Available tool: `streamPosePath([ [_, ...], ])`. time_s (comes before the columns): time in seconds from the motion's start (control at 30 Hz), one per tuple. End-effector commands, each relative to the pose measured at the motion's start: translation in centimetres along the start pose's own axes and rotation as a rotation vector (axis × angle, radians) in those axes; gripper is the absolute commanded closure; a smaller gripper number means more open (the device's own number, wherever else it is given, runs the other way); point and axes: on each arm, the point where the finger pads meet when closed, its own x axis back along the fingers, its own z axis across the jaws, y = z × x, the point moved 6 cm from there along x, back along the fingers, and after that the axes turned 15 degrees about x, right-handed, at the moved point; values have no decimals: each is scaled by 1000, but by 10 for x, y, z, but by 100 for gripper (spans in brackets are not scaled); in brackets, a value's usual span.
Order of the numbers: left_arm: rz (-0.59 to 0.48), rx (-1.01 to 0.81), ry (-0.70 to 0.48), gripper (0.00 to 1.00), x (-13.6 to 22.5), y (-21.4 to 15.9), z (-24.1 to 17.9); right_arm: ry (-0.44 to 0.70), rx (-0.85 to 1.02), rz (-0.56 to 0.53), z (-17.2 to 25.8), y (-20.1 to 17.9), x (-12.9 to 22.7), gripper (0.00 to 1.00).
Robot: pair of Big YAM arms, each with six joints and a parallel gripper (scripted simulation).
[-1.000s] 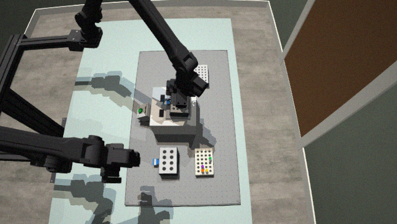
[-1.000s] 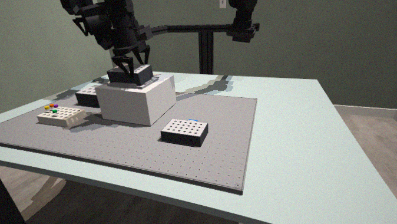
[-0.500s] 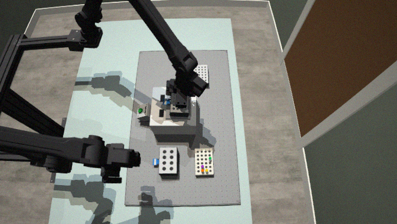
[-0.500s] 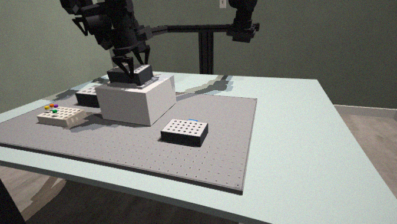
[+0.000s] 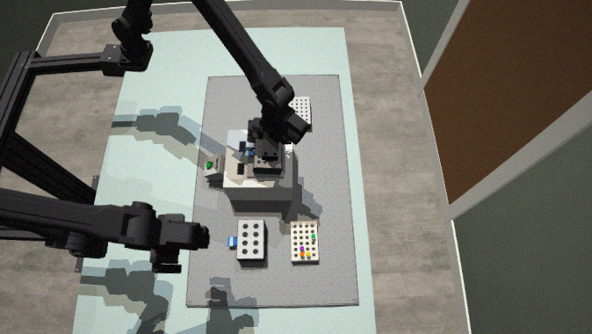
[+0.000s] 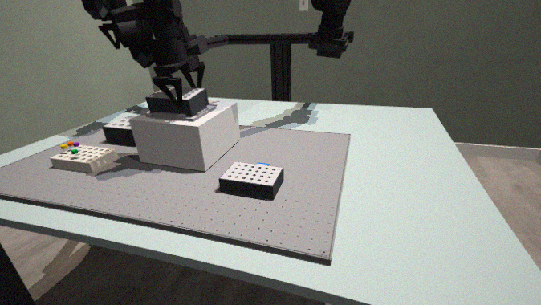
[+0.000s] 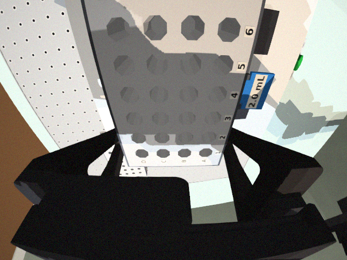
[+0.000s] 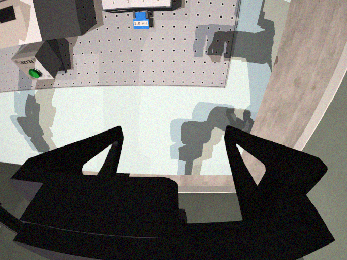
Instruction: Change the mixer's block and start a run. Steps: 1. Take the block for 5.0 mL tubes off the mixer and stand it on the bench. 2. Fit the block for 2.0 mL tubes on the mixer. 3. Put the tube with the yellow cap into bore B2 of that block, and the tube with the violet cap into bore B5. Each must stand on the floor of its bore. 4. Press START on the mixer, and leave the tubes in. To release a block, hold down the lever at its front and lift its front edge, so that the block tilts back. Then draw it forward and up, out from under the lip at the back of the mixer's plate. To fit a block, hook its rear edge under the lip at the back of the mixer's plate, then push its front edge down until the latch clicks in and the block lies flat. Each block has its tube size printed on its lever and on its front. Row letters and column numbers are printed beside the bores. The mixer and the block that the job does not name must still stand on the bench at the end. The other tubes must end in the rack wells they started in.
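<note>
The left gripper (image 5: 269, 163) (image 6: 189, 93) (image 7: 173, 130) is closed on the 2.0 mL block (image 5: 268, 167) (image 6: 160, 105) (image 7: 173, 106), 1 finger at each end, and the block is at the top of the mixer (image 5: 263, 194) (image 6: 170, 142) (image 7: 287, 42) (image 8: 16, 30); whether it is latched I cannot tell. Its blue lever (image 5: 249, 152) (image 7: 256, 91) points to the near side, as the robot faces, with column 1 at the left and column 6 at the right. Just beside the mixer's near side is the green START button (image 5: 209, 165) (image 7: 298, 62) (image 8: 34, 73) on its box. To the right of the mixer the 5.0 mL block (image 5: 251, 239) (image 6: 118, 136) (image 8: 137, 3) stands on the bench, lever toward the near side. Beyond it on the far side is the rack (image 5: 304, 260) (image 6: 72, 164), holding 4 capped tubes: the yellow cap (image 5: 308, 254) (image 6: 63, 146), violet cap (image 5: 301, 249) (image 6: 76, 144), orange cap (image 5: 301, 254) (image 6: 71, 143) and green cap (image 5: 314, 236) (image 6: 74, 152). A 3rd block (image 5: 309, 110) (image 6: 249, 189) (image 7: 132, 171) stands far left. The right gripper (image 5: 169, 242) (image 6: 130, 50) (image 8: 173, 131) hangs near right, wide open and holding nothing.
</note>
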Motion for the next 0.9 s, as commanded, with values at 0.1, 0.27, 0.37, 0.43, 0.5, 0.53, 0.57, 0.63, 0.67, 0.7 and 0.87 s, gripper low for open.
streamPosePath([
  [0.1,-95,62,96,100,37,10,32,-2,1,-10,-3,5,4,0],
  [0.27,-96,60,93,100,35,10,31,-9,-1,-28,-7,13,10,0],
  [0.37,-96,59,92,100,34,9,31,-11,-2,-33,-8,15,12,0],
  [0.43,-101,60,116,100,35,9,29,-12,-2,-35,-8,16,12,0],
  [0.5,-99,58,117,100,35,10,28,-12,-2,-37,-9,17,13,0],
  [0.53,-98,57,117,100,35,10,28,-13,-2,-38,-9,17,13,0],
  [0.57,-98,57,117,100,35,10,28,-13,-2,-38,-9,17,13,0],
  [0.63,-97,56,117,100,35,10,28,-13,-2,-38,-9,17,14,0],
  [0.67,-97,56,119,100,35,10,27,-13,-2,-39,-9,18,14,0],
  [0.7,-96,55,120,100,35,10,27,-14,-2,-40,-9,18,14,0],
  [0.87,-95,54,125,100,34,10,25,-10,-1,-31,-8,14,11,0],
])
